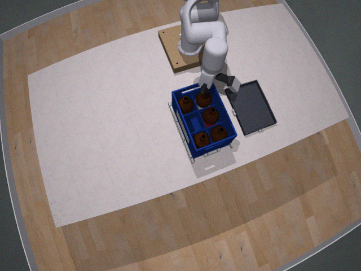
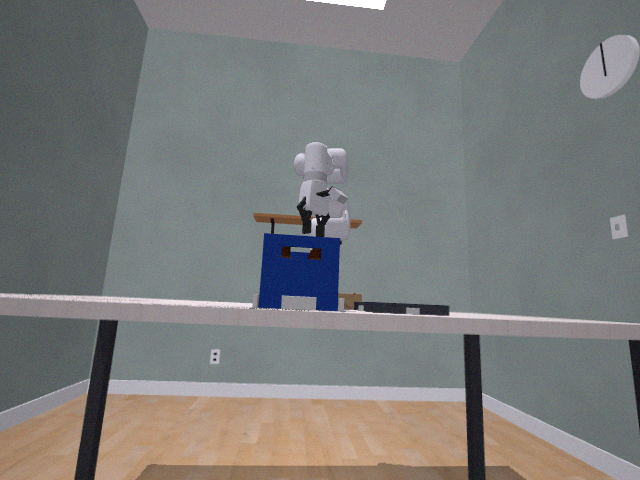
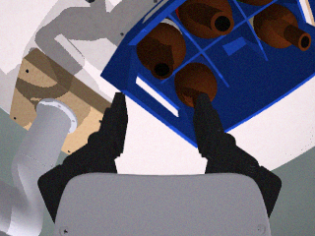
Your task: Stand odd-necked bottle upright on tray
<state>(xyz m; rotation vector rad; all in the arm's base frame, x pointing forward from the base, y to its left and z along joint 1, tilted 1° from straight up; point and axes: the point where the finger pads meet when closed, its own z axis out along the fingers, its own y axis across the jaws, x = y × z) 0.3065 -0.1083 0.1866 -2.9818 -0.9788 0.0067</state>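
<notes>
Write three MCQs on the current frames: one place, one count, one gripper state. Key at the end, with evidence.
1. Where is the tray?
A) inside the crate
B) on the table beside the crate
C) on the arm's base board

2. How many bottles stand in the crate?
A) three
B) four
C) five

3. How is the gripper?
A) open, nothing held
B) shut on a bottle
C) shut on the tray's rim

Key:
1 B: top view shows the tray next to the blue crate.
2 C: top view shows five brown bottles, one compartment unfilled.
3 A: wrist view shows the fingers well apart, nothing clamped between them.
</notes>
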